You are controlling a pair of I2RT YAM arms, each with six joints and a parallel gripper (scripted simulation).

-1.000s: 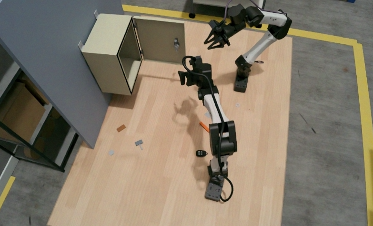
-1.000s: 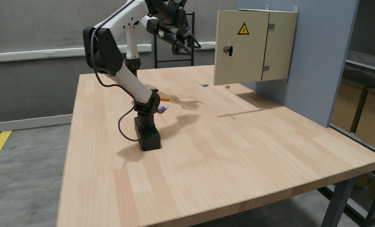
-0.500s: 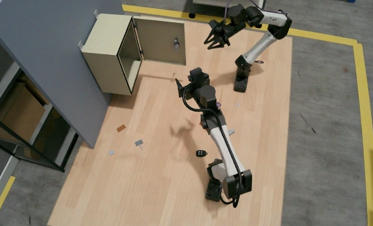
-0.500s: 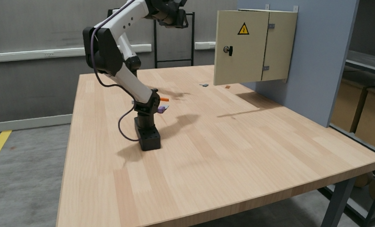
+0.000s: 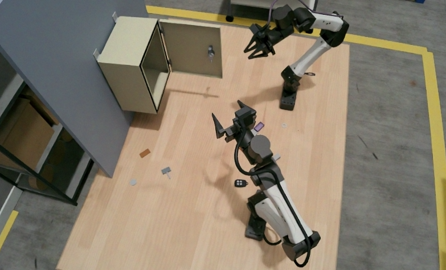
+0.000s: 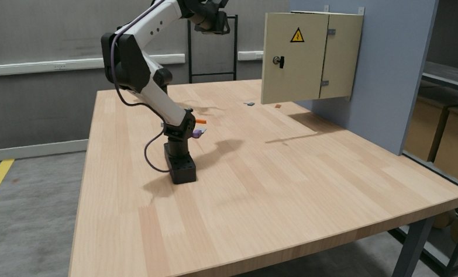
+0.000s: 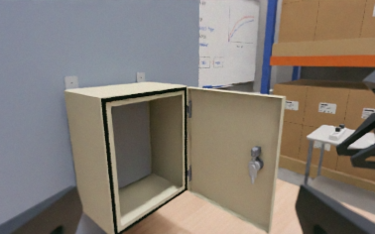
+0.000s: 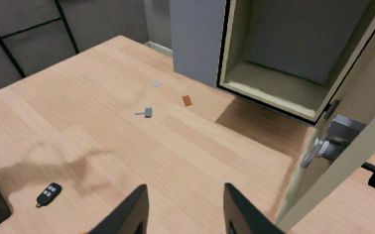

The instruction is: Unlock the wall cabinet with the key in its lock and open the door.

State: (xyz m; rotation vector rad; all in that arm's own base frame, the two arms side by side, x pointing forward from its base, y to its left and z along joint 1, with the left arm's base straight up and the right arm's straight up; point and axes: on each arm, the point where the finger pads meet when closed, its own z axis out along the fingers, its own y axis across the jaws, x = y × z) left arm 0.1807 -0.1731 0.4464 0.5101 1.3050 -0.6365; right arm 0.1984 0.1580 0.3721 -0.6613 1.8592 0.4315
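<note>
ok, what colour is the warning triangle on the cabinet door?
Yellow with black border, best in exterior view.

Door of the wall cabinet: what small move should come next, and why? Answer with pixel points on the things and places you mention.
I'd ease the left gripper (image 5: 225,107) (image 7: 187,195) back toward its base: the door (image 5: 191,43) (image 6: 294,79) (image 7: 223,144) (image 8: 347,161) already stands at roughly a right angle or beyond, and those open fingers hold nothing.

Bright, even overhead light; soft shadows across pale wooden tabletop (image 5: 184,214) (image 6: 292,206) (image 7: 213,214) (image 8: 104,149). Left wrist view: dark foreground gripper fingers blurred.
</note>
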